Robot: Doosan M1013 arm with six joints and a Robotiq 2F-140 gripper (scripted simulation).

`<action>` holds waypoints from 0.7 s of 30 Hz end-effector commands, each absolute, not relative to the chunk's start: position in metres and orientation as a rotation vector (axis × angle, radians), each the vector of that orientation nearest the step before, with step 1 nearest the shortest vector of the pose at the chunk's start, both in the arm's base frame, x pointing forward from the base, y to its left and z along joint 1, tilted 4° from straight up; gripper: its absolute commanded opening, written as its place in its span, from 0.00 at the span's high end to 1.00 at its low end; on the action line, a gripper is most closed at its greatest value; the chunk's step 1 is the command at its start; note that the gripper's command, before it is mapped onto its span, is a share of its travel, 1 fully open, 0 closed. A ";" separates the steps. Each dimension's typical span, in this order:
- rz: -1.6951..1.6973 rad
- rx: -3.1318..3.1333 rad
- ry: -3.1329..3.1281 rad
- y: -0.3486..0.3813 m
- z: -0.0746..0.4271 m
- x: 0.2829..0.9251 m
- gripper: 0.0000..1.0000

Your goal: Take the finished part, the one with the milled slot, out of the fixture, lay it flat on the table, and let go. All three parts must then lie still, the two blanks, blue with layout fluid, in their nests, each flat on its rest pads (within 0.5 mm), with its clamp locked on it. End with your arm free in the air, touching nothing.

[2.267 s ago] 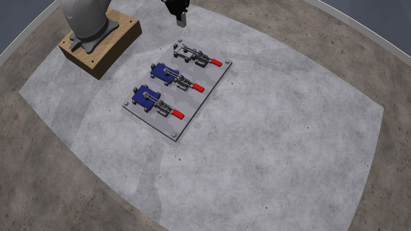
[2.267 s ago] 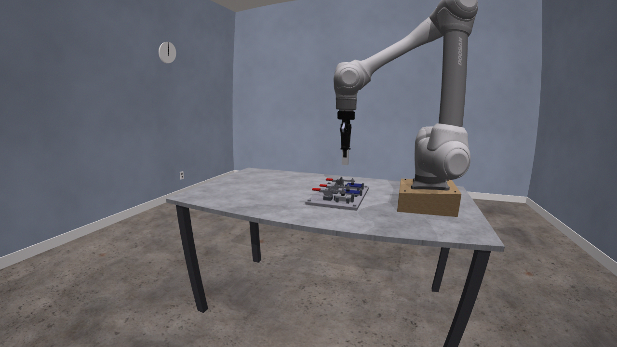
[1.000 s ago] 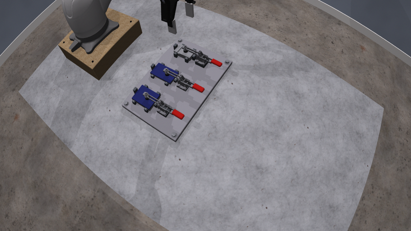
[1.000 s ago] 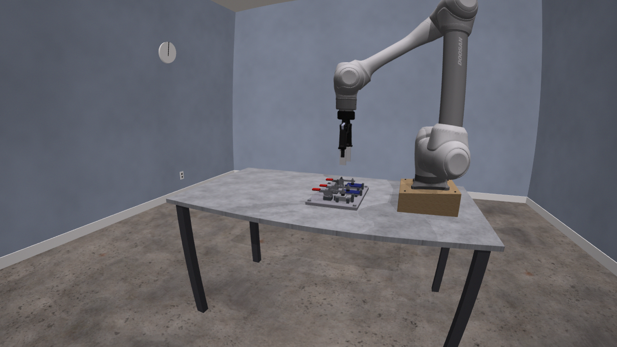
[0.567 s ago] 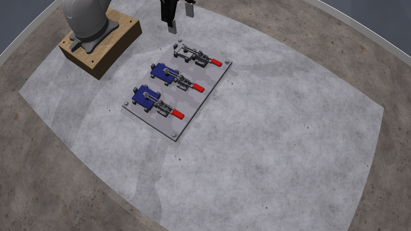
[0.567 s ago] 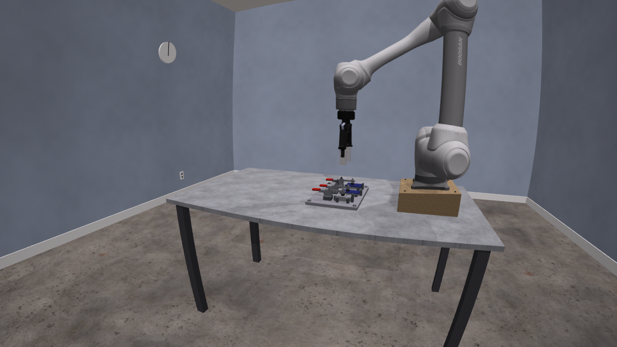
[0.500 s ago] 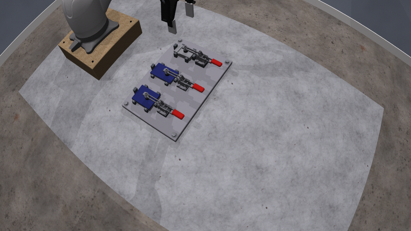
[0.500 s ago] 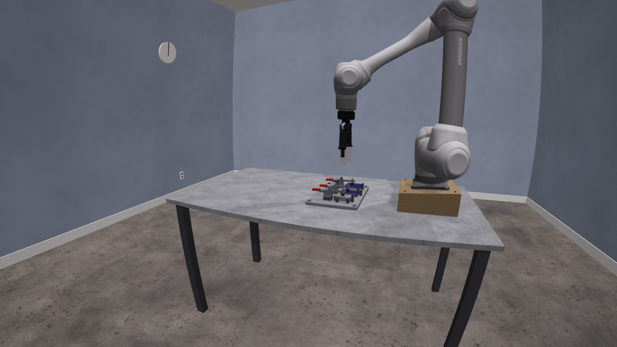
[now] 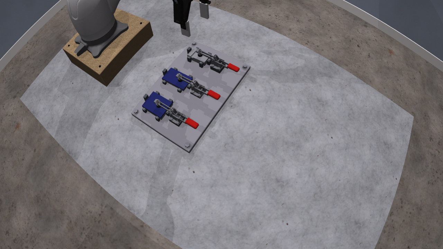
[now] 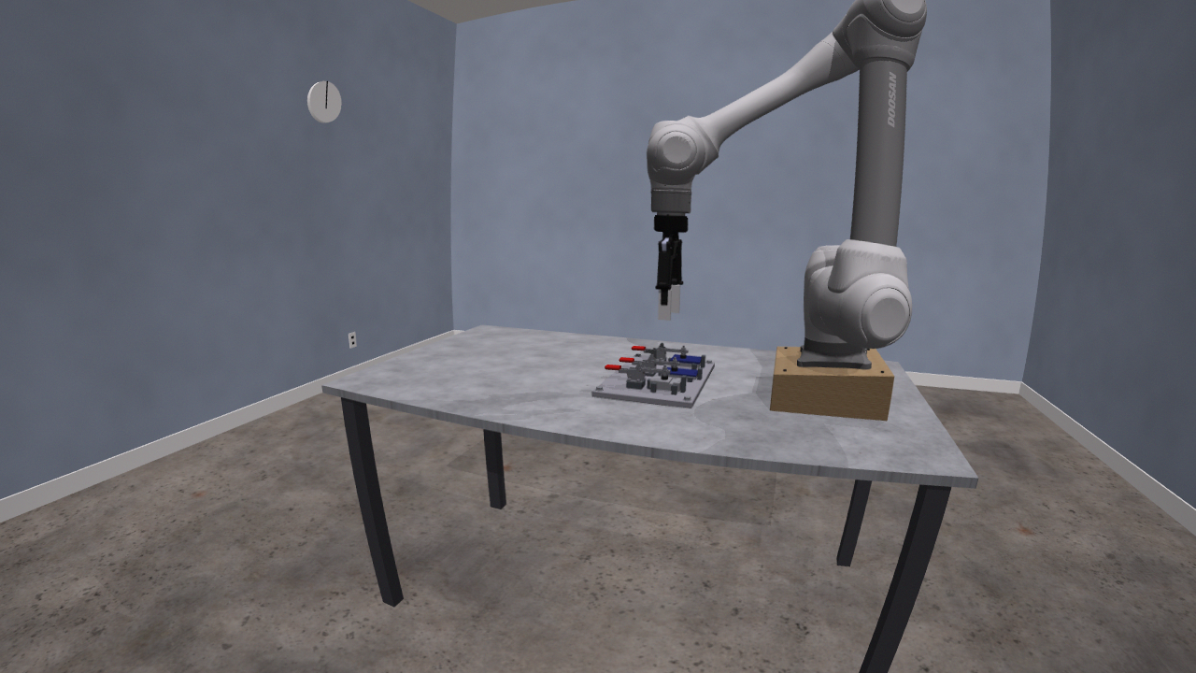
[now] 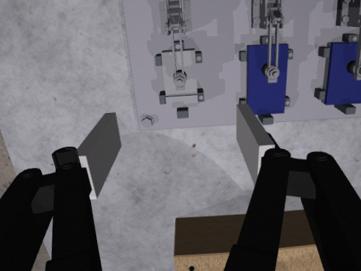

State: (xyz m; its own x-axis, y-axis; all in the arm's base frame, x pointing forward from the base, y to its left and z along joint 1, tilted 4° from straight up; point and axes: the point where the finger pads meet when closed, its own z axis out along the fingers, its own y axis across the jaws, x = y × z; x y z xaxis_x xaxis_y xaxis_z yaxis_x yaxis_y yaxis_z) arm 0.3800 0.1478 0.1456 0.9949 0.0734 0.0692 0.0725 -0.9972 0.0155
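Note:
The grey fixture plate (image 9: 191, 95) lies on the table with three nests in a row. The finished part (image 9: 198, 57) is pale grey and sits in the far nest under its clamp bar; it also shows in the wrist view (image 11: 179, 75). Two blue blanks (image 9: 177, 79) (image 9: 157, 103) sit in the other nests, each with a clamp bar on it, and show in the wrist view (image 11: 268, 77) (image 11: 343, 72). All three red clamp handles (image 9: 233, 67) lie flat. My gripper (image 9: 195, 20) (image 11: 177, 126) hangs high above the table just off the plate's far end, open and empty.
The arm's base stands on a wooden block (image 9: 108, 46) at the table's far left corner, close behind my gripper (image 11: 241, 251). The table edge runs just beyond the plate's far end.

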 end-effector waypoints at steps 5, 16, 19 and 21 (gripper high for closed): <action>0.113 3.120 0.122 0.147 0.145 0.382 0.42; 0.112 3.120 0.122 0.147 0.145 0.381 0.72; 0.112 3.120 0.122 0.147 0.145 0.381 0.72; 0.112 3.120 0.122 0.147 0.145 0.381 0.72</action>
